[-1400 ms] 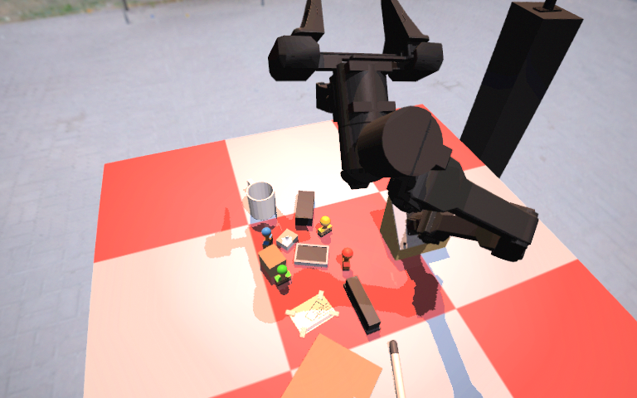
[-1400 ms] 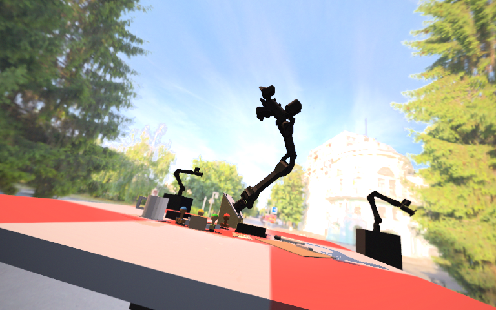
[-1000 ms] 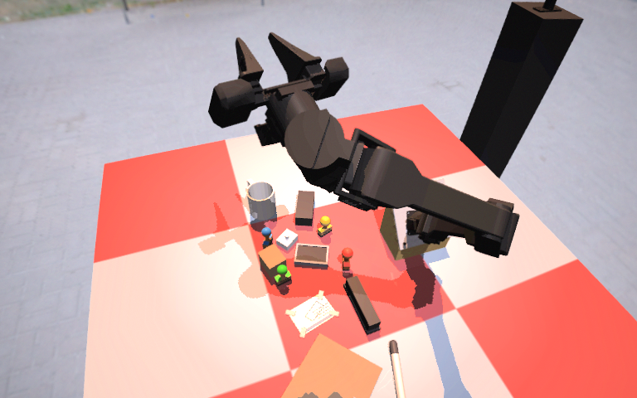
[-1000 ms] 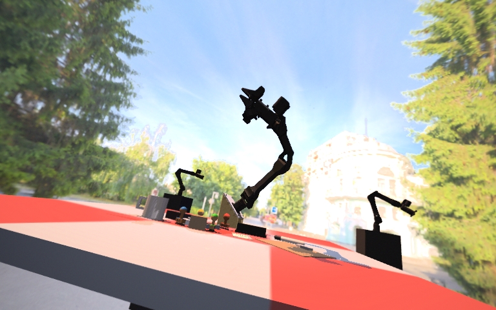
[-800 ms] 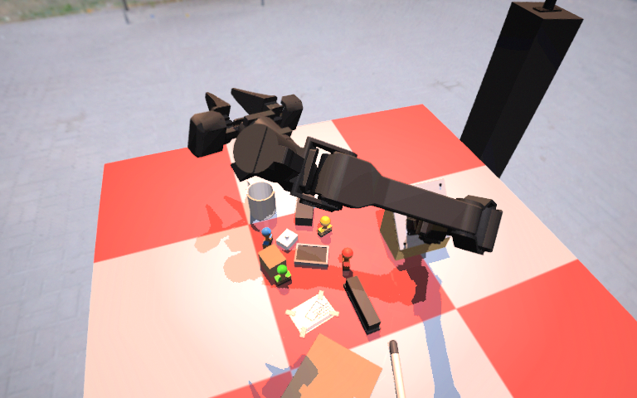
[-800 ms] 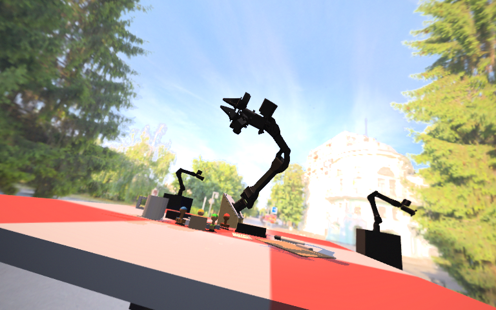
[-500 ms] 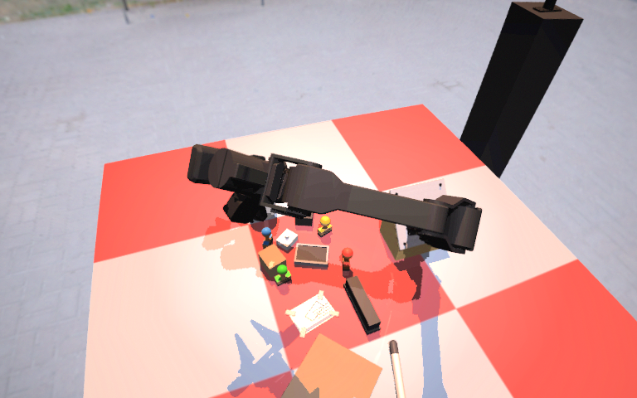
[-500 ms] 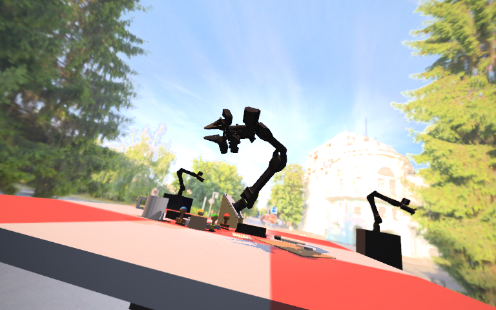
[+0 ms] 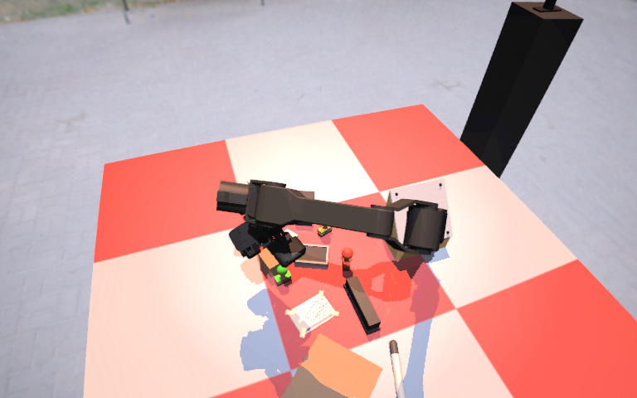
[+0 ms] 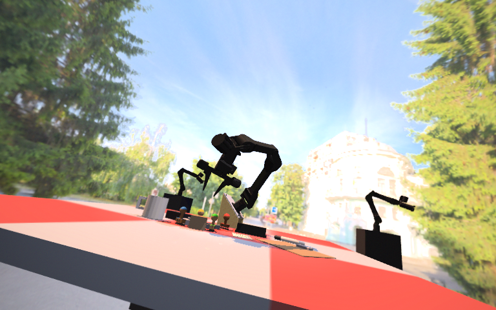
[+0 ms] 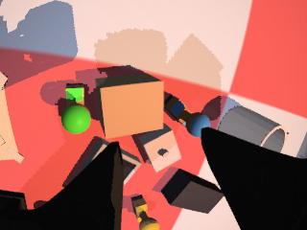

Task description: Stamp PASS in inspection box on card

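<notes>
My gripper (image 10: 209,192) (image 11: 161,142) is open, with nothing between its fingers, and hangs above the stamps. In the top view the arm hides its fingertips. Four knobbed stamps stand on the bench: a green stamp (image 9: 281,270) (image 11: 76,119), a red stamp (image 9: 347,254) (image 10: 226,216), a blue stamp (image 10: 183,210) (image 11: 199,125) and a yellow stamp (image 9: 323,230) (image 11: 149,225). No PASS lettering is readable. The framed dark ink pad (image 9: 314,254) is partly behind a finger in the wrist view. The taped card (image 9: 312,313) lies nearer the front; its markings are too small to read.
An orange-brown block (image 9: 268,258) (image 11: 131,110) stands between the green and blue stamps. A grey mug (image 10: 155,207) (image 11: 249,129), a dark block (image 11: 192,191) and a pale block (image 11: 160,149) are nearby. A long black bar (image 9: 362,303), a brown sheet (image 9: 342,363) and a pen (image 9: 396,366) lie near the card.
</notes>
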